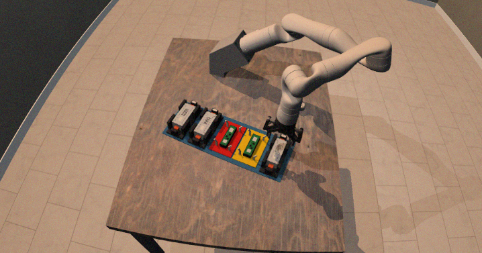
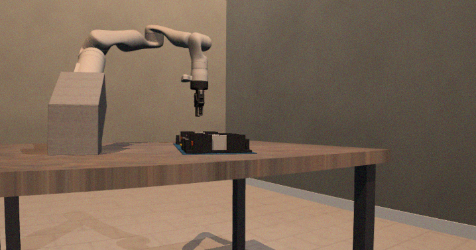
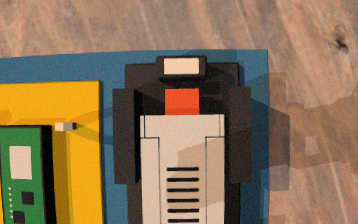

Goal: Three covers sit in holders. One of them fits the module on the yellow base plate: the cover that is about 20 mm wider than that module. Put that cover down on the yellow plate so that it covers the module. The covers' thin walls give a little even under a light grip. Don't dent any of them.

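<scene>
The green module on the yellow base plate [image 1: 252, 145] [image 3: 22, 175] is sitting uncovered, four little clips standing around it. The black two-finger gripper [image 1: 284, 132] [image 2: 199, 111] is hovering wide open and empty above the holders.

I can't read any text, label, brand, number or sign in my 3 views.
</scene>
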`<state>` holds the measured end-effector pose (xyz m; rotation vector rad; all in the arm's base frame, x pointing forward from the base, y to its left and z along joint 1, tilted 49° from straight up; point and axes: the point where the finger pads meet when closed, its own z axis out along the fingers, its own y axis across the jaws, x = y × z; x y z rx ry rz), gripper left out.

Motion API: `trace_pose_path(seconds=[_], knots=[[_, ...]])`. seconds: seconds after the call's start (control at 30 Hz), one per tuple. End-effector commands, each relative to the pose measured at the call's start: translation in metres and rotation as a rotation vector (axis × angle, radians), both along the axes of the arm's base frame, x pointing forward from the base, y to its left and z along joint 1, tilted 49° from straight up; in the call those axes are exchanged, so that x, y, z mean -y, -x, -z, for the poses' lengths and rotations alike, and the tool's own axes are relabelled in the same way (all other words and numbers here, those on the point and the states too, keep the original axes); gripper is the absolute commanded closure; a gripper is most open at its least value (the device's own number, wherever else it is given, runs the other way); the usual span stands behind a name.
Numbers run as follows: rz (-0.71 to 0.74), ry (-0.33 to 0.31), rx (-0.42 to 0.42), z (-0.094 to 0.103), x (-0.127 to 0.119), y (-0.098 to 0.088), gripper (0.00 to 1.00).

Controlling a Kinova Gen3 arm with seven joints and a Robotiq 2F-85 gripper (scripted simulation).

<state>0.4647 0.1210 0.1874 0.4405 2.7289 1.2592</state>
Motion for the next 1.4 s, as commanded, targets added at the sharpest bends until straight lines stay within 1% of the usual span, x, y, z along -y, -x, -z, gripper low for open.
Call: trace_pose_path(seconds=[0.0,0.37,0.6,0.93,1.17,1.37], knots=[[0.001,0.000,0.001,-0.001,0.001,0.000,0.00],[0.001,0.000,0.001,0.013,-0.014,-0.005,0.00],[0.001,0.000,0.001,0.013,-0.014,-0.005,0.00],[0.001,0.000,0.001,0.026,-0.028,-0.009,0.00],[0.001,0.000,0.001,0.026,-0.028,-0.009,0.00],[0.001,0.000,0.001,0.029,-0.033,-0.010,0.00]])
